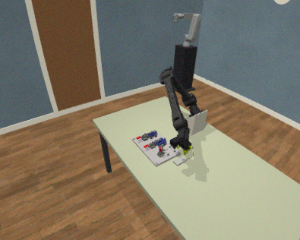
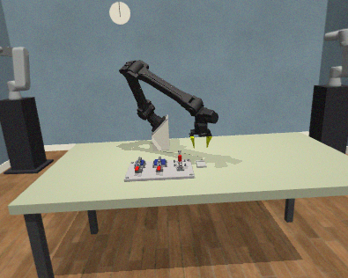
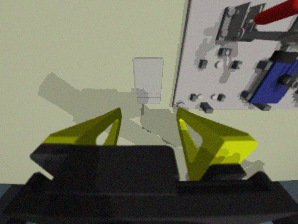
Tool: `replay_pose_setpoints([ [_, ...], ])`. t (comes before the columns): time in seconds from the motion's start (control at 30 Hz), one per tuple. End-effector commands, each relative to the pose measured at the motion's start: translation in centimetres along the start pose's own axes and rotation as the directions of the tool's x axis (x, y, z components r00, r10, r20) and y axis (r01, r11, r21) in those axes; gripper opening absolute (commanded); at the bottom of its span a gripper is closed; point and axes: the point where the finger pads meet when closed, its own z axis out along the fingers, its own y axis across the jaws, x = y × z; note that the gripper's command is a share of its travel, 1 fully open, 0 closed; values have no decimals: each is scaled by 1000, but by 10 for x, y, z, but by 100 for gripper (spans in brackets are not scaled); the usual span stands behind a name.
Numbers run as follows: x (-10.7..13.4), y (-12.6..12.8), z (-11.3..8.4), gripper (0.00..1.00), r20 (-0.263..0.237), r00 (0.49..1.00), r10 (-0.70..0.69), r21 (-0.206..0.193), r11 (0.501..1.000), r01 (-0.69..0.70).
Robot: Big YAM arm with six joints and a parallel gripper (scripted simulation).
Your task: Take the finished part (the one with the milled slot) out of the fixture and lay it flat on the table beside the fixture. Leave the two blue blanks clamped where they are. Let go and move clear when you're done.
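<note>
The finished part, a pale grey block, lies flat on the table just beside the fixture plate, a narrow gap apart. Faint lines cross it near one end in the wrist view. My gripper is open and empty, with yellow fingers raised above the part. One blue blank and another blue blank sit in the fixture under their clamps. The end station nearest the part holds no part.
The end station's red clamp handle stands up from the fixture. The other two red handles lie low. A pale upright panel stands at my arm's base. Pins and small blocks project from the plate.
</note>
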Motion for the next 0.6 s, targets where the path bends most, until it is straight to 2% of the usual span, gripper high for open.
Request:
replay_pose_setpoints([
  [0.0, -21, 2, -20, 74, 31, 998, 47, -34, 998, -46],
  [0.17, -18, 4, -16, 74, 26, 999, 35, -28, 999, -34],
  [0.43, -24, 7, -28, 74, 46, 998, 43, -43, 998, -41],
  [0.57, -19, 7, -27, 74, 43, 999, 32, -36, 999, -31],
])
